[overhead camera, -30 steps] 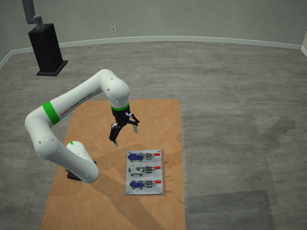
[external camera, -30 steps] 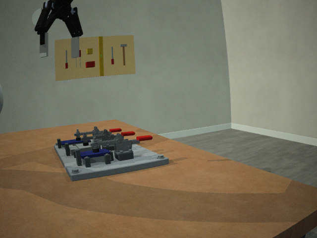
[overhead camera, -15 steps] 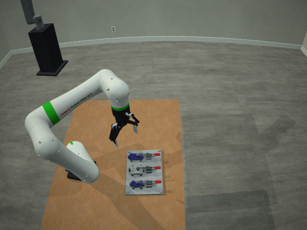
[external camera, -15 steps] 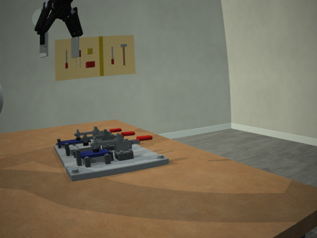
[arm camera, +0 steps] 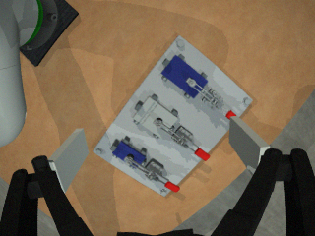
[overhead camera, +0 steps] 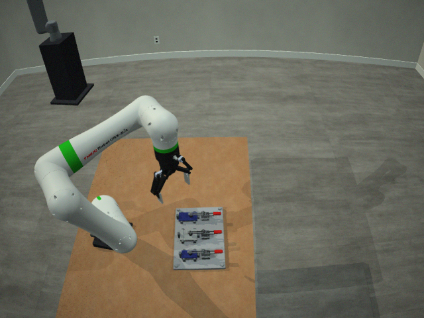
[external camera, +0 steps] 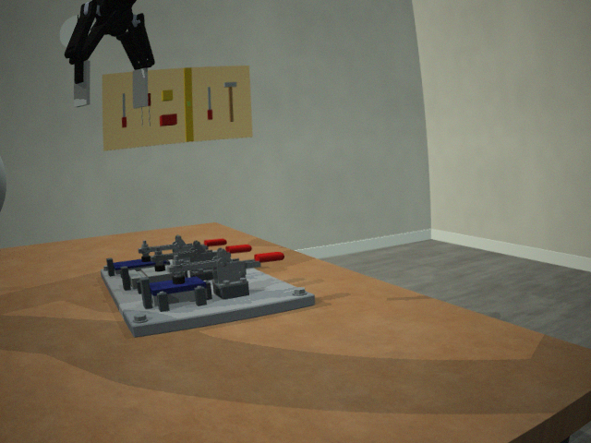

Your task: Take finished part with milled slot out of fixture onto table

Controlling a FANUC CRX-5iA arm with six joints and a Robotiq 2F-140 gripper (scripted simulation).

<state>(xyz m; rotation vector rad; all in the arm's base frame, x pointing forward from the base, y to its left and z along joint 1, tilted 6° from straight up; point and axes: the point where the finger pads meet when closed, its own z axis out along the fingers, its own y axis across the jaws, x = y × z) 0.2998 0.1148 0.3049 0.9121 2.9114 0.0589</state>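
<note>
From the top view, the black two-fingered hand (overhead camera: 173, 188) on the white arm hangs well above the brown table (overhead camera: 112, 280), its fingers spread wide with nothing between them. It sits up and to the left of the grey rectangular fixture plate (overhead camera: 220, 239). Three nests run down the plate: a blue blank (overhead camera: 185, 216) at the far end, the pale grey finished part (overhead camera: 185, 235) in the middle, and a second blue blank (overhead camera: 187, 253) nearest the camera. Each has a toggle clamp with a red handle; the middle red handle (overhead camera: 217, 231) points right like its neighbours.

The exterior view shows the hand (external camera: 108, 97) high over the plate (external camera: 267, 307), well apart from everything on it. All three clamps look down on their parts, red handles lying low.

From the wrist view, the plate (arm camera: 239, 94) lies diagonally between the finger pads, with the pale part (arm camera: 153, 116) near the centre.

This looks like the approach step; nothing has been freed. The next move likely calls for descending to the middle clamp's handle and flipping it open without nudging either neighbouring clamp, then gripping the part.
</note>
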